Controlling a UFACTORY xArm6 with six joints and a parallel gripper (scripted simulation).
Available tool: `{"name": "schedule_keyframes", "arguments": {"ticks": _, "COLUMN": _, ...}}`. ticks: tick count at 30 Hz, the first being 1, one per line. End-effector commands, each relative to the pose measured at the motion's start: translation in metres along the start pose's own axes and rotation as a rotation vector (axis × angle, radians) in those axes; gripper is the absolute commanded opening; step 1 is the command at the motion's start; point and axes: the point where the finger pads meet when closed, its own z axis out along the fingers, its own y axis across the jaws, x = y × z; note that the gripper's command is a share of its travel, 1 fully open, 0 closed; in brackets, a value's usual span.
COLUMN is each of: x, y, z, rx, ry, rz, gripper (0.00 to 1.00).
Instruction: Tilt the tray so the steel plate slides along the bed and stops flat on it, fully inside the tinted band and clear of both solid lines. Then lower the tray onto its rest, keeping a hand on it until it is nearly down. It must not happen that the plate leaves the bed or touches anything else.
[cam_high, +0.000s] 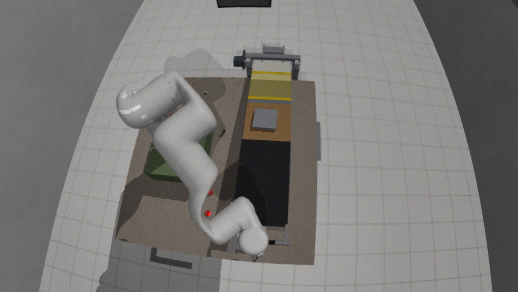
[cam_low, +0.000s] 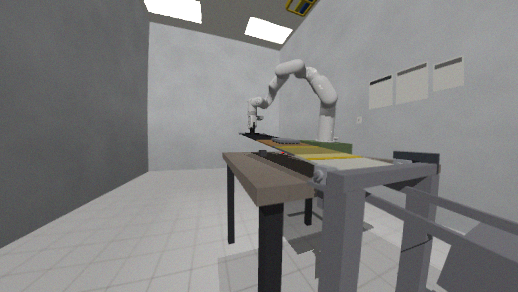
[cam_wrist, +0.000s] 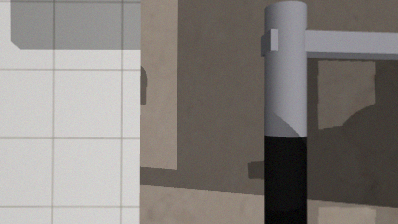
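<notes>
The long tray (cam_high: 266, 150) lies along the right side of the table, with a black near part, an orange middle and a yellowish tinted band (cam_high: 270, 86) between two solid yellow lines at the far end. The square steel plate (cam_high: 265, 120) lies flat on the orange part, short of the nearer line; it also shows in the side view (cam_low: 287, 140). My gripper (cam_high: 260, 246) is shut on the tray's handle bar (cam_wrist: 285, 125) at the near end and holds that end raised above the table (cam_low: 252, 131). The fingers are hidden under the wrist.
The tray's far end hinges on a grey frame (cam_high: 272, 56) beyond the table edge. A green box (cam_high: 162, 167) sits on the table left of the tray, partly under my arm. Small red markers (cam_high: 208, 213) lie near my forearm.
</notes>
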Motion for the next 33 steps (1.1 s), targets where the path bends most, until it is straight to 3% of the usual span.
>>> {"name": "schedule_keyframes", "arguments": {"ticks": 1, "x": -0.001, "y": -0.003, "z": 0.01, "rx": 0.003, "ry": -0.003, "rz": 0.0, "gripper": 0.0}}
{"name": "schedule_keyframes", "arguments": {"ticks": 16, "x": -0.001, "y": 0.001, "z": -0.02, "rx": 0.003, "ry": -0.003, "rz": 0.0, "gripper": 0.0}}
{"name": "schedule_keyframes", "arguments": {"ticks": 33, "x": -0.001, "y": -0.001, "z": -0.002, "rx": 0.003, "ry": -0.003, "rz": 0.0, "gripper": 0.0}}
